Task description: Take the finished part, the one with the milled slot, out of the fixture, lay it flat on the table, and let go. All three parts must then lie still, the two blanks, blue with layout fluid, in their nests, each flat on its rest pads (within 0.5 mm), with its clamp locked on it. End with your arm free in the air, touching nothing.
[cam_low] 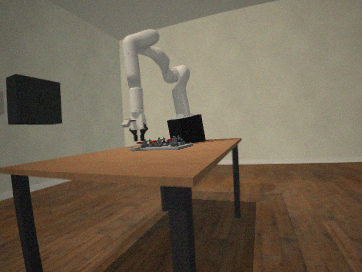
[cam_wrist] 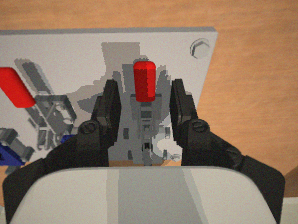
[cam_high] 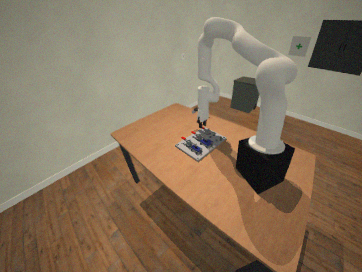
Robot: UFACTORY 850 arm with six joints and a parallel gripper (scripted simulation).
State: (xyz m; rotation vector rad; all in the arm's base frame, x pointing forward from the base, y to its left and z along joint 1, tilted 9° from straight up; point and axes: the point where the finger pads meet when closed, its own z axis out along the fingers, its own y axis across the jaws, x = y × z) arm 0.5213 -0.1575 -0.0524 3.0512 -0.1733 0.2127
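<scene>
The grey fixture plate (cam_high: pixel 201 145) lies on the wooden table; it also shows in the exterior view (cam_low: pixel 161 145) and fills the wrist view (cam_wrist: pixel 100 65). My gripper (cam_wrist: pixel 145 93) (cam_high: pixel 202 122) hangs just above its far end, fingers half open. They straddle a toggle clamp with a red handle (cam_wrist: pixel 144 80), with a gap on each side, and nothing is held. The part under this clamp is mostly hidden by the clamp linkage. A second red handle (cam_wrist: pixel 15 87) and a blue blank (cam_wrist: pixel 9 152) show at the left edge.
A bolt head (cam_wrist: pixel 199 48) marks the plate's corner, with bare table beyond it. The arm's black base (cam_high: pixel 264 162) stands on the table right of the fixture. A grey box (cam_high: pixel 245 94) sits on the floor behind the table.
</scene>
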